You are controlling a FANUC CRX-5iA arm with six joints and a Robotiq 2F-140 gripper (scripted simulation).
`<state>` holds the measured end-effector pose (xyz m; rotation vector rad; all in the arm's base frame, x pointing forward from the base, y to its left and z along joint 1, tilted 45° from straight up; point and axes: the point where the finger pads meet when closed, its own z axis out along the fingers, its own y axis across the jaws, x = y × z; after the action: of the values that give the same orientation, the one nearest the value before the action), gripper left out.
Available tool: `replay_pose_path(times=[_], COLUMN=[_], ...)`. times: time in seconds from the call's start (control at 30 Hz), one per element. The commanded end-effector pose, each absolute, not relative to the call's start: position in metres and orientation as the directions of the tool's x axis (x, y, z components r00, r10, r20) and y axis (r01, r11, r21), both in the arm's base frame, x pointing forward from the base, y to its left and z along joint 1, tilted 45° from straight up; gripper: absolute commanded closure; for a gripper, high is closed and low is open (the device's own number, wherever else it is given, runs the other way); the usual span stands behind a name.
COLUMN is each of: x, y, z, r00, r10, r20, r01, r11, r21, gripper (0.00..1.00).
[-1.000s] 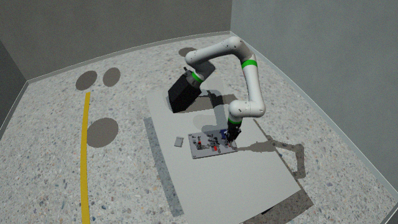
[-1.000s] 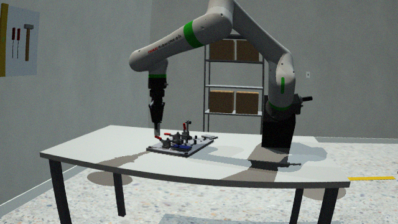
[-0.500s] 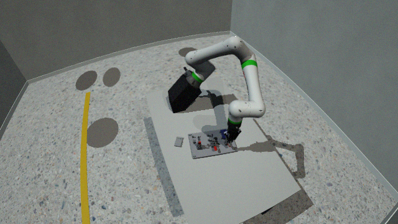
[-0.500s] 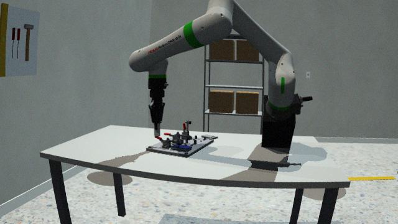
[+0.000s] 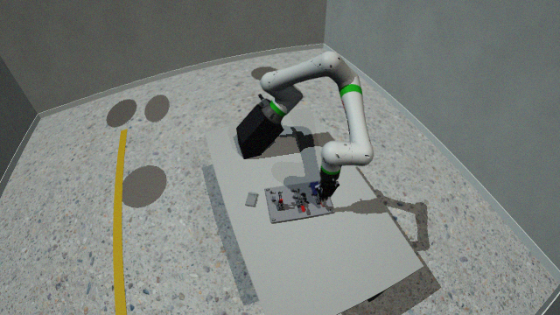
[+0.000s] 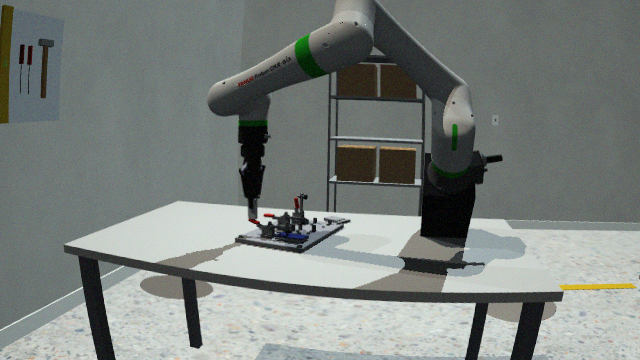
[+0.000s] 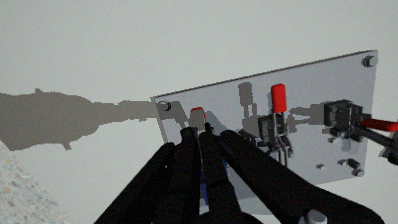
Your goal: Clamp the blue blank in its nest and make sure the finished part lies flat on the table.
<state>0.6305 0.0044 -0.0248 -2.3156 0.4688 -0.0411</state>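
Observation:
The grey fixture plate point(image 5: 280, 215) point(image 6: 270, 244) point(image 7: 320, 80) lies on the table and carries three toggle clamps. The blue blank point(image 5: 313, 187) point(image 6: 292, 235) lies in the nest at the plate's end under my arm; in the wrist view point(image 7: 204, 184) only a sliver of it shows between my fingers. My gripper point(image 5: 325, 200) point(image 6: 252, 214) point(image 7: 198, 119) is shut and empty, tips at that nest's red clamp handle point(image 7: 198, 114) point(image 6: 254, 221), which lies low. The middle clamp's handle point(image 7: 278, 97) point(image 6: 296, 202) stands upright. The third handle point(image 7: 380, 125) lies flat. The grey finished part point(image 5: 251, 199) point(image 6: 336, 219) lies flat on the table beside the plate.
The robot's black pedestal point(image 5: 255, 133) point(image 6: 442, 210) stands at the table's back. A metal shelf with cardboard boxes point(image 6: 375, 135) is behind the table. The table's curved front edge point(image 6: 300, 287) is well away from the plate.

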Motion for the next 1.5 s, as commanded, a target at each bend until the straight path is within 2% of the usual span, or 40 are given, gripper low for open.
replay_pose_path(times=[0.0, 1.47], x=[0.6308, 0.6315], y=[0.0048, 0.0077], z=[-0.0254, -0.0284], r00=[0.932, 0.932], r10=[-0.345, -0.345], r20=[-0.11, -0.11], r01=[-0.321, -0.321], r11=[-0.645, -0.645], r21=[-0.694, -0.694], gripper=[1.0, 1.0])
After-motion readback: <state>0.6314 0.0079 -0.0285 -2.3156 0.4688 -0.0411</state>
